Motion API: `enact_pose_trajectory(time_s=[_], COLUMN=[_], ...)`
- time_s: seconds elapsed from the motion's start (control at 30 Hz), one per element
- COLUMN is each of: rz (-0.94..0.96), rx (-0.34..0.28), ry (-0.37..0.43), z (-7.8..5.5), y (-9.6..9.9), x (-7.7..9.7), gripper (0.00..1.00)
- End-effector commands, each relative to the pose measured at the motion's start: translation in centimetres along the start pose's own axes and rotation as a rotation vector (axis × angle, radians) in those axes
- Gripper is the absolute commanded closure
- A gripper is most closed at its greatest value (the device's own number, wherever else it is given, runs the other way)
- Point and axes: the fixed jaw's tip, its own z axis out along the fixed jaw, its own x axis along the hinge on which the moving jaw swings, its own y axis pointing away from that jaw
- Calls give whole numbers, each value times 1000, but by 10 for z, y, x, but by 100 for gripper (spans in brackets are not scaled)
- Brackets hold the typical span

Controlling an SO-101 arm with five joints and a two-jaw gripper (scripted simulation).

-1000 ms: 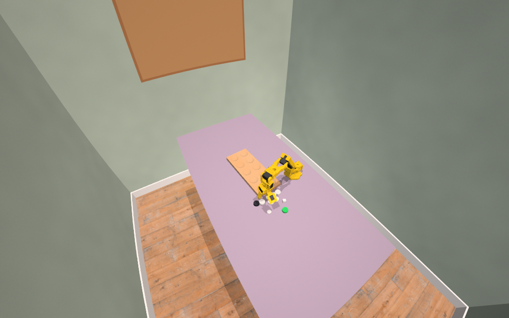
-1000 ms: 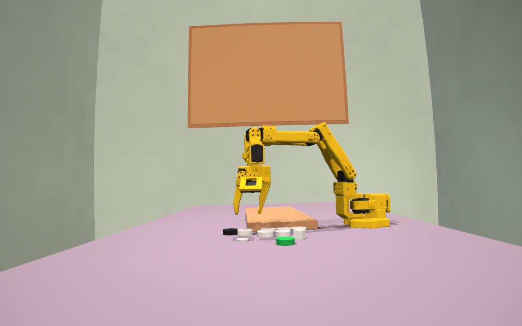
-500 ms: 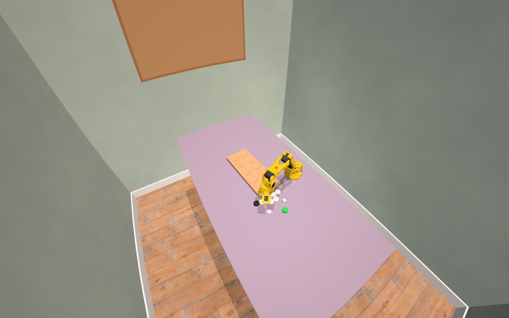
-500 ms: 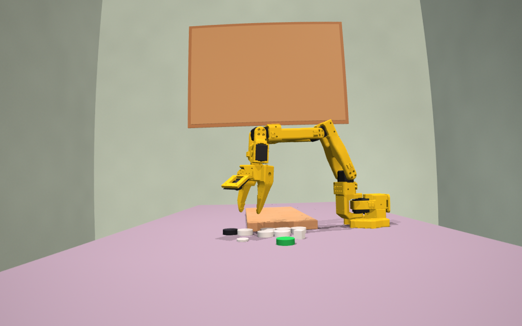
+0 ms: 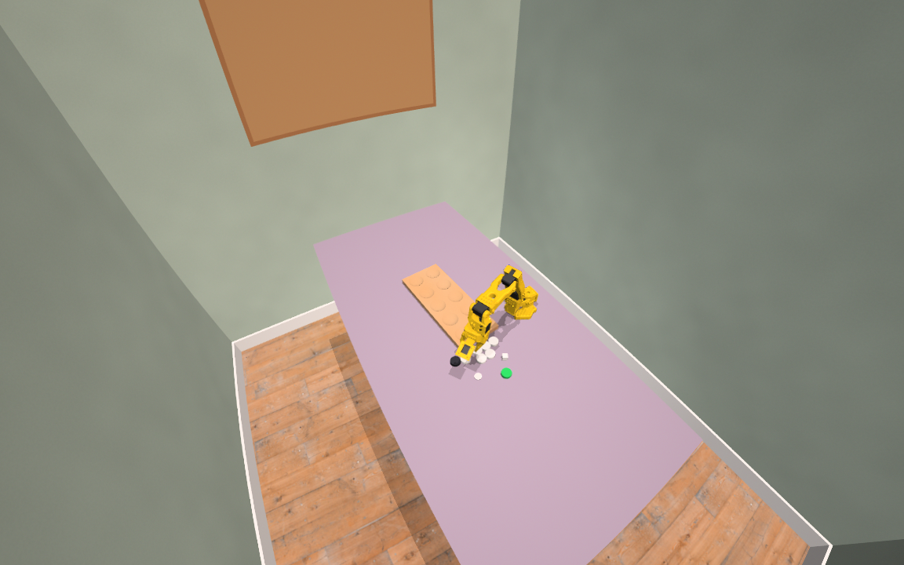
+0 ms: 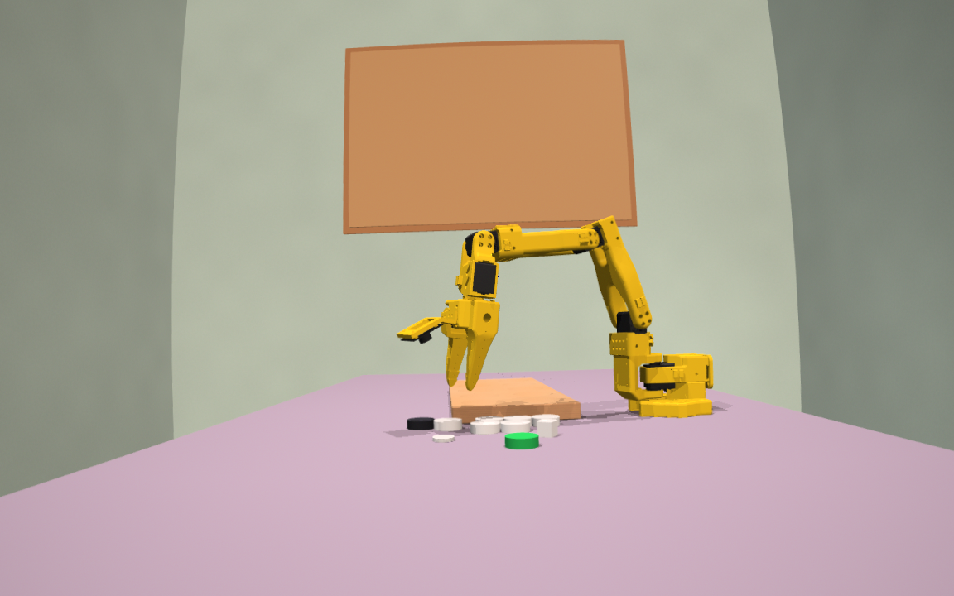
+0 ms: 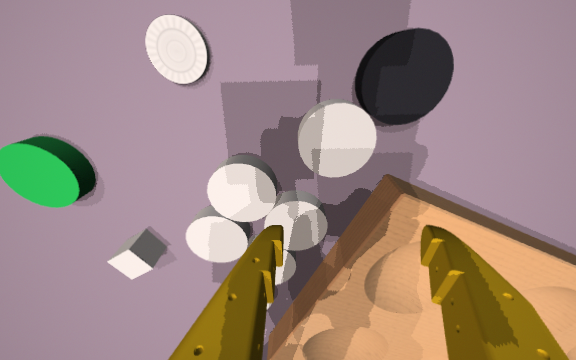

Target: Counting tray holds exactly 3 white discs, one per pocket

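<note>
The wooden counting tray lies flat on the table, and every pocket I can see is empty. Several white discs lie in a cluster just off its near end: one next to a black disc, and others touching each other. My gripper is open and empty. It hangs above the tray's near corner, one finger over the discs and the other over the tray.
A green disc, a thin ribbed white disc and a small white cube lie on the table near the cluster. The arm's base stands right of the tray.
</note>
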Motion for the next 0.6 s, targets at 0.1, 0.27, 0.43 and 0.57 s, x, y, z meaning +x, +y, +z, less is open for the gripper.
enact_pose_trajectory(time_s=[0.1,0.27,0.43,0.57], rz=[103,159,183,186], rx=[11,8,7,7], ry=[-95,-103,-106,-106], z=[-15,-15,-15,-15], y=[0,0,1,1], x=[-11,-11,-11,-11], gripper=[73,73,73,73])
